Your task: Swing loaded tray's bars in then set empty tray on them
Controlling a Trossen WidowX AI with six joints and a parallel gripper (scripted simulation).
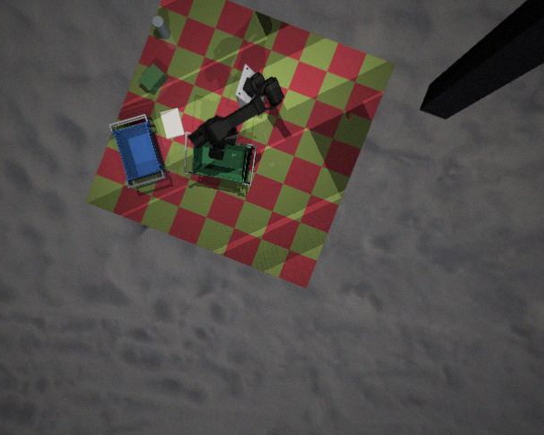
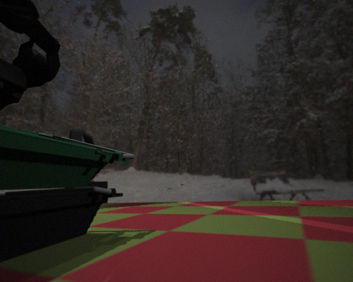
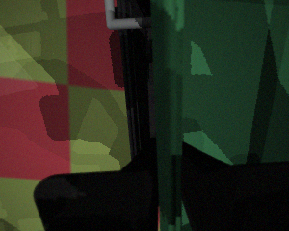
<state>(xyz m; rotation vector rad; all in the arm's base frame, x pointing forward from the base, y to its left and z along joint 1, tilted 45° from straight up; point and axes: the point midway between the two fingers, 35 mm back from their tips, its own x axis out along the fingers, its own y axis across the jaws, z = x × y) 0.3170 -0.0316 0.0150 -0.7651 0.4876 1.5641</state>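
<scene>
Green plastic tray (image 1: pixel 225 161) sits atop dark loaded tray (image 2: pixel 33 218), mid-table. Black parallel-jaw gripper (image 3: pixel 156 192) pinches its wall at 9 o'clock end. Blue plastic tray (image 1: pixel 139 149) well apart, 9 o'clock.

Green tray (image 1: pixel 225 161) tilted atop dark tray (image 2: pixel 33 212).

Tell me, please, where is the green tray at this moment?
In the exterior view the green tray sits at the left, above the dark tray; the gripper is closed on its wall.
</scene>
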